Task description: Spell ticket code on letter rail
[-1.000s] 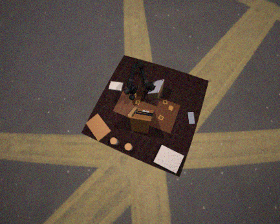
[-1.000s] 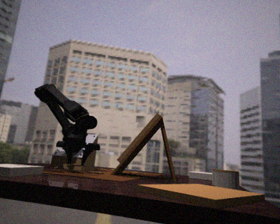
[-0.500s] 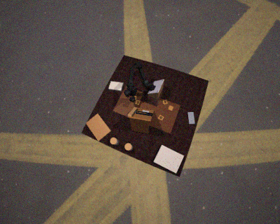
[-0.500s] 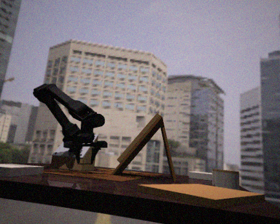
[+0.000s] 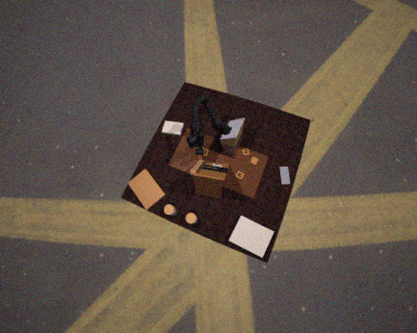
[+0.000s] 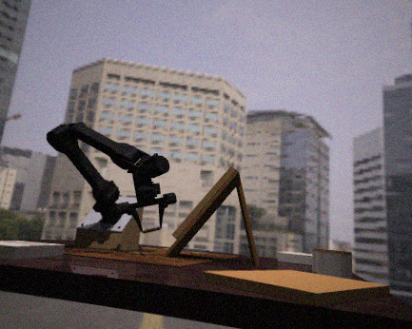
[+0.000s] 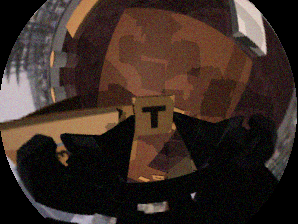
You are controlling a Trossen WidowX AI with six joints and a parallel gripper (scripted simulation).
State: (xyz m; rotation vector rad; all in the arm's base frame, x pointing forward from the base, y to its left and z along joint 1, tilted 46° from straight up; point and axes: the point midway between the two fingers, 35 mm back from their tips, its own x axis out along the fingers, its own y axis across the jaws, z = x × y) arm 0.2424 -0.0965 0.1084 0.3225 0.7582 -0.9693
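Observation:
My gripper [image 5: 198, 150] [image 6: 150, 220] [image 7: 153, 116] is shut on a tan letter tile [image 7: 154, 116] marked T and holds it up off the brown mat [image 5: 181, 156] [image 7: 166, 50], just left of the slanted board [image 5: 209, 183] [image 6: 207, 207]. The dark letter rail [image 5: 214, 167] runs across the board's face. Three more tan tiles lie on the mat to the right of the board: one [image 5: 246, 151], another [image 5: 254, 160] and a third [image 5: 240, 174]. The ticket stand [image 5: 233, 129] [image 6: 107, 227] is behind the arm; its print is too small to read.
On the dark counter [image 5: 275, 140] lie a white pad [image 5: 172, 127], a tan pad [image 5: 146, 189] [image 6: 291, 281], two short orange cylinders [image 5: 169, 209] [image 5: 191, 217], a large white pad [image 5: 250, 236] and a small grey block [image 5: 285, 175].

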